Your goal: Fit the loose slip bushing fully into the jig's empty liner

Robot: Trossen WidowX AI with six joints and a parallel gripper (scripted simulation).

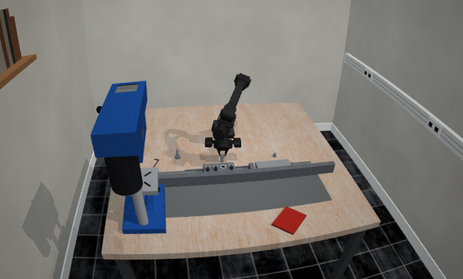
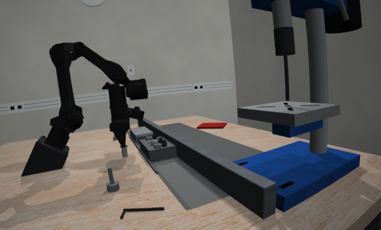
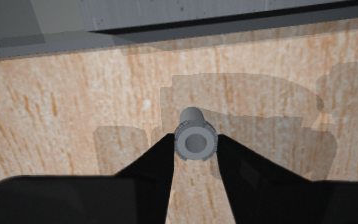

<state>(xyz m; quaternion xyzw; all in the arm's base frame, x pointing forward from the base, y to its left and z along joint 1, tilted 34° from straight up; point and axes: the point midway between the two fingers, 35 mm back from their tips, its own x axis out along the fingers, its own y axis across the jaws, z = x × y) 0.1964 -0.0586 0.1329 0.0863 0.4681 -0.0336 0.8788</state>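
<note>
My gripper [image 3: 195, 140] points straight down and is shut on the head of the grey slip bushing [image 3: 195, 140], which stands upright on the wooden table. The bushing also shows under the fingertips in the top view [image 1: 222, 156] and in the exterior view [image 2: 124, 151]. The jig's sliding plate [image 1: 218, 167] sits on the rail just in front of the bushing; it carries two dark-headed bushings and one empty liner [image 1: 223, 167]. The plate also shows in the exterior view [image 2: 156, 145]. A grey pusher block [image 1: 273, 163] lies on the rail to the plate's right.
A long grey fence rail [image 1: 247, 173] crosses the table over a grey mat [image 1: 247, 195]. A blue drill press [image 1: 128, 155] stands at the left. A headed pin [image 2: 112, 181], a black hex key [image 2: 141, 209], a small grey part [image 1: 274, 154] and a red pad [image 1: 288, 219] lie on the table.
</note>
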